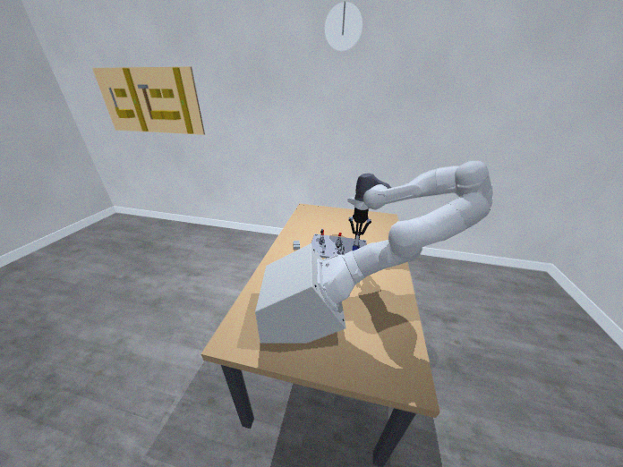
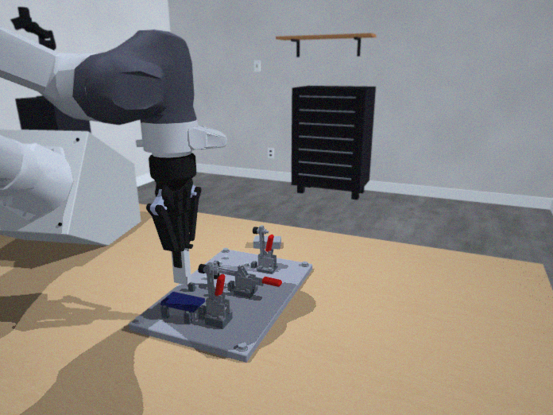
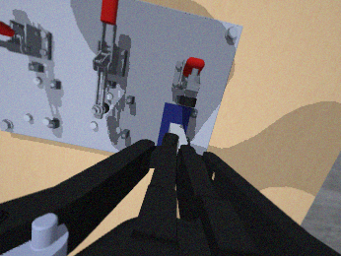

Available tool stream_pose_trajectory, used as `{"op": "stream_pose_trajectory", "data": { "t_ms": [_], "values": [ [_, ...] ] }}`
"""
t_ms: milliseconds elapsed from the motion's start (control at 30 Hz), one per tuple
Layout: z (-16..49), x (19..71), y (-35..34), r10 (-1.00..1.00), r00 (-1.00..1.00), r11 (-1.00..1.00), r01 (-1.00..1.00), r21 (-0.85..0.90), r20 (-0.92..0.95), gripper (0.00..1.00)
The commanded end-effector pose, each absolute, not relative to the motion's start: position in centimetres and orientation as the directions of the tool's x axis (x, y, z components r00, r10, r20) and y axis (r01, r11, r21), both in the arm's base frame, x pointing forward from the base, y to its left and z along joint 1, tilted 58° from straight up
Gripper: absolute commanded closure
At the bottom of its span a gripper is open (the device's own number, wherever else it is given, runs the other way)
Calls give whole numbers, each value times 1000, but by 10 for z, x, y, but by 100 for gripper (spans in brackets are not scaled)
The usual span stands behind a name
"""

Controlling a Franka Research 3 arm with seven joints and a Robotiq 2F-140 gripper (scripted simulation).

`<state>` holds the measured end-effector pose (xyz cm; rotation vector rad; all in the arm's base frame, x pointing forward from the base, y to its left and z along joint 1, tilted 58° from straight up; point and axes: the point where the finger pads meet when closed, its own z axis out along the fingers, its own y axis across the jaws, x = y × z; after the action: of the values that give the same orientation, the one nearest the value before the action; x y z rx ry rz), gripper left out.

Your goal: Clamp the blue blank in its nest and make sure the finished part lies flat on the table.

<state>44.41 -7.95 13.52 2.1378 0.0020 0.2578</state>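
Observation:
The blue blank (image 1: 354, 248) (image 2: 182, 301) (image 3: 173, 112) lies on the pads of the nest at the plate's near end in the exterior view. It looks level; its exact contact with the blocks cannot be told. That nest's clamp (image 2: 217, 308) (image 3: 186, 89) is open, its bar raised and its red handle upright. My gripper (image 1: 356, 240) (image 2: 180, 273) (image 3: 173, 134) is shut and empty, fingers pointing down; its tips are above the blank's end away from the clamp and hide it in the wrist view. The finished part (image 1: 296, 244) (image 2: 265, 242) lies on the table beyond the plate; its slot cannot be made out.
The grey fixture plate (image 2: 249, 321) (image 3: 148, 64) carries two other nests. The middle clamp (image 2: 245, 283) (image 3: 112, 64) has its bar lowered and handle stretched outward, with no part under it. The far clamp (image 2: 266, 261) (image 3: 36, 41) stands open. Bolts mark the plate's corners.

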Motion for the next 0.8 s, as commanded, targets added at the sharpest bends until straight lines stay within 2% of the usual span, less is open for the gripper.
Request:
{"op": "stream_pose_trajectory", "data": {
  "t_ms": [0,467,767],
  "values": [
    [131,446,-86,103,978,-551,-97,829,183,100],
    [126,446,-93,103,978,-551,-97,829,183,100],
    [122,420,-96,103,978,-551,-97,829,183,100]
  ]
}}
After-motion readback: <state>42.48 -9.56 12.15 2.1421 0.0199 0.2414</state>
